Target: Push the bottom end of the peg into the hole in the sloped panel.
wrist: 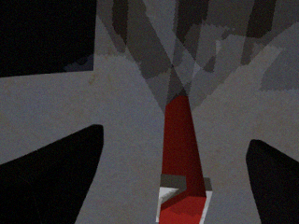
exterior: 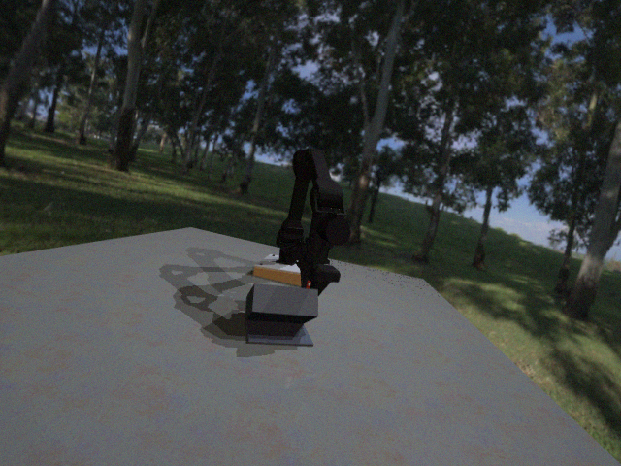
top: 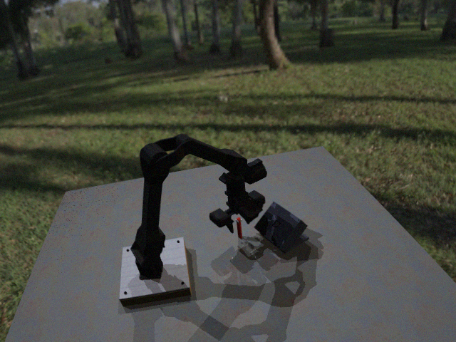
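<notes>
1. The red peg [top: 239, 227] stood upright on the grey table [top: 368, 265], its foot on the table surface, at about the 9 o'clock side of the sloped panel [top: 280, 226] as the top view had it, near the panel but apart from it.
2. The gripper [top: 236, 219] hung straight over the peg, pointing down, with the peg's top end rising between the two dark fingers [top: 221, 217].
3. In the wrist view the peg [wrist: 182, 168] showed as a square-sided red bar with a pale notch at its near end, lying between the two black fingers, one at 8 o'clock and the other at 4 o'clock of the frame.
4. Bare table showed on both sides of the peg there, so the jaws were parted and not touching it; they grasped nothing.
5. The panel was a dark block on a thin base plate, its face tilted toward the arm; a mark on that face was too dim to make out as a hole.
6. The arm [top: 150, 221] rose from a pale square base plate [top: 154, 272] at the 8 o'clock side of the peg in the top view, bent over and reached down.
7. In the exterior view the panel's back [exterior: 281, 302] hid most of the peg; only a small red spot [exterior: 308, 283] showed at its 1 o'clock corner, beside the dark gripper [exterior: 316, 281].
</notes>
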Available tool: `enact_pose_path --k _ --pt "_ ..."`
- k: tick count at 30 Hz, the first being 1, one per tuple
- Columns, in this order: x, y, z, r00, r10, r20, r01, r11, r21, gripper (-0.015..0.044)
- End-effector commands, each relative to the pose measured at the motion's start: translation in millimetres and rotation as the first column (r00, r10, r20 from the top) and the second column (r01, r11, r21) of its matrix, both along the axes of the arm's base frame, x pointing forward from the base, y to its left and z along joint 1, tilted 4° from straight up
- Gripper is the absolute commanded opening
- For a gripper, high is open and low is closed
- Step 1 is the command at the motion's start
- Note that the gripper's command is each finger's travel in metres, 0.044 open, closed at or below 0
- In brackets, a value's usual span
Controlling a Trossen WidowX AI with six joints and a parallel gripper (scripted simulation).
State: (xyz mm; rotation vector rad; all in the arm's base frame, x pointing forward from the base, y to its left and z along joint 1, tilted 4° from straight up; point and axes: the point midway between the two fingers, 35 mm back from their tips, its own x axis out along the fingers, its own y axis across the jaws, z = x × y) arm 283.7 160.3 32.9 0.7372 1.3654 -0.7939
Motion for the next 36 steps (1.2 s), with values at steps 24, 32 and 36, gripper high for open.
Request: enact_pose_path --k 24,32,36 --pt "1 3 28 1.000 0.002 -0.001 -0.002 1.000 0.001 0.0000" --pt "0 4 61 1.000 0.004 -0.003 -0.004 1.000 0.002 0.0000" --pt "-2 4 78 1.000 0.006 -0.004 -0.006 1.000 0.003 0.0000"
